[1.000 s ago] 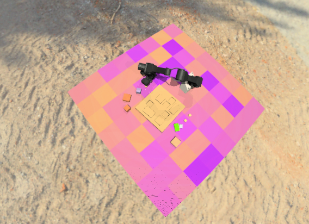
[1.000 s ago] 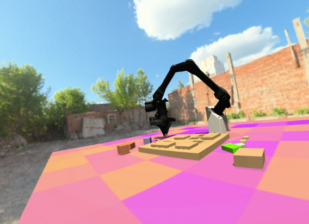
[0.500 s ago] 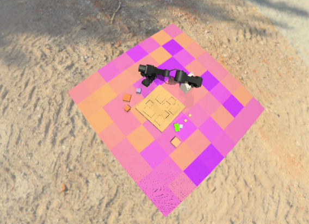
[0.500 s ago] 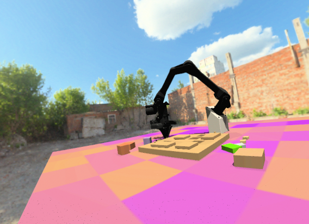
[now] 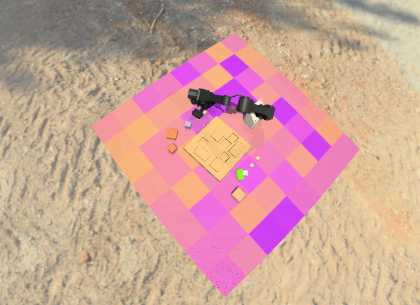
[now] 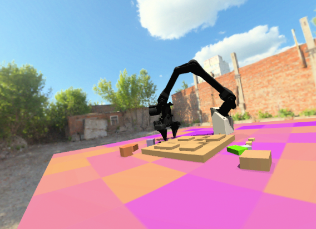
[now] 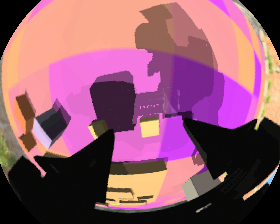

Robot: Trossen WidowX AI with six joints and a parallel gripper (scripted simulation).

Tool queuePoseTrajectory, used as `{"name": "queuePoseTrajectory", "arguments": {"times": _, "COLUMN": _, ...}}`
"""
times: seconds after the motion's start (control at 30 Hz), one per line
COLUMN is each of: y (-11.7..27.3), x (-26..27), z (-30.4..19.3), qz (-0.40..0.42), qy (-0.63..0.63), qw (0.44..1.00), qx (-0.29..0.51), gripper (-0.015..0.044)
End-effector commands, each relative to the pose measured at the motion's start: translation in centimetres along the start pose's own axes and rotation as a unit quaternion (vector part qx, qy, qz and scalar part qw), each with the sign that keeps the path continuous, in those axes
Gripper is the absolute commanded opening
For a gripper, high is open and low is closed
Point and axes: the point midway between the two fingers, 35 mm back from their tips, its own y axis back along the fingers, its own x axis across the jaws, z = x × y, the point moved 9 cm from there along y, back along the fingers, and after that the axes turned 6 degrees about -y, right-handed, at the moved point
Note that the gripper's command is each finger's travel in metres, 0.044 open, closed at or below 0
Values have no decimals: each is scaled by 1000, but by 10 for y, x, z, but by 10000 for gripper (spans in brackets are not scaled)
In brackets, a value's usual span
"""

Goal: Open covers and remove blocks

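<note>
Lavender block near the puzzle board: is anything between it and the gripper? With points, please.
Yes. A small yellow block (image 5: 197,119) (image 7: 95,131) lies on the table between the lavender block (image 5: 188,124) (image 6: 150,142) (image 7: 47,131) and the open gripper (image 5: 202,109) (image 6: 170,138) (image 7: 149,127). Another yellow cube (image 5: 205,112) (image 7: 150,128) sits between the fingertips.
</note>
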Motion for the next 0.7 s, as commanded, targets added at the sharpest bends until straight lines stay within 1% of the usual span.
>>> {"name": "queuePoseTrajectory", "arguments": {"times": 0.0, "y": 9, "x": -1, "z": 1, "qz": 1, "qy": -5, "qw": 1000, "qx": -8, "gripper": 440}}
{"name": "queuePoseTrajectory", "arguments": {"times": 0.67, "y": 67, "x": 0, "z": 1, "qz": 1, "qy": -1, "qw": 1000, "qx": 0, "gripper": 440}}
